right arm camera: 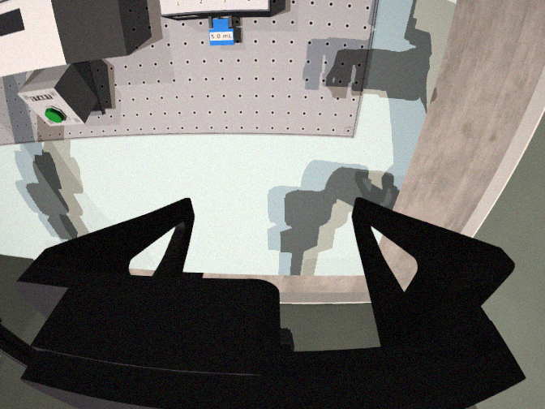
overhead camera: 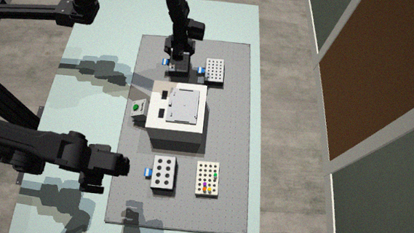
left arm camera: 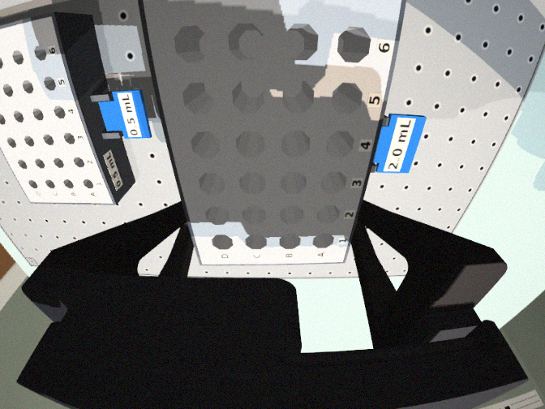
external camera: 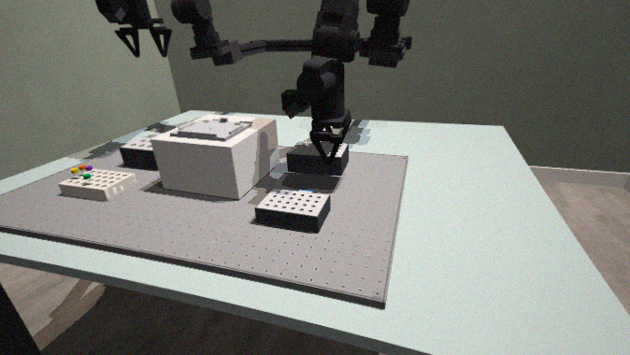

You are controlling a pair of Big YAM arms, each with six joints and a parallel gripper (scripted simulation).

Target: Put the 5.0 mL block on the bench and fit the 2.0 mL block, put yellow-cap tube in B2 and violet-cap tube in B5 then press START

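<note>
Left gripper [overhead camera: 179, 56] [external camera: 328, 159] [left arm camera: 271, 208] was clamped on the 2.0 mL block [overhead camera: 181, 66] [external camera: 301, 163] [left arm camera: 272, 167], toward the table's [overhead camera: 226, 20] [external camera: 467, 187] [left arm camera: 515, 211] [right arm camera: 220, 171] left edge. Block looked stiff, bulky; long walls offered best purchase.

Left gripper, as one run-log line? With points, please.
left gripper [external camera: 328, 161] [left arm camera: 270, 211]: shut on 2.0 mL block [external camera: 304, 164] [left arm camera: 272, 176] | right gripper [external camera: 150, 55] [right arm camera: 272, 206]: open | mixer plate [overhead camera: 184, 106] [external camera: 212, 128]: no block

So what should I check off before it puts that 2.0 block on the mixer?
1. Mixer plate bare: ok.
2. Left gripper closed on the 2.0 mL block: ok.
3. Grip firm enough: cannot tell.
4. 5.0 mL block off the mixer: ok.
5. Right gripper open, away from the mixer: ok.
6. 2.0 mL block lined up over the plate: not ok, it's beside the mixer.
</note>
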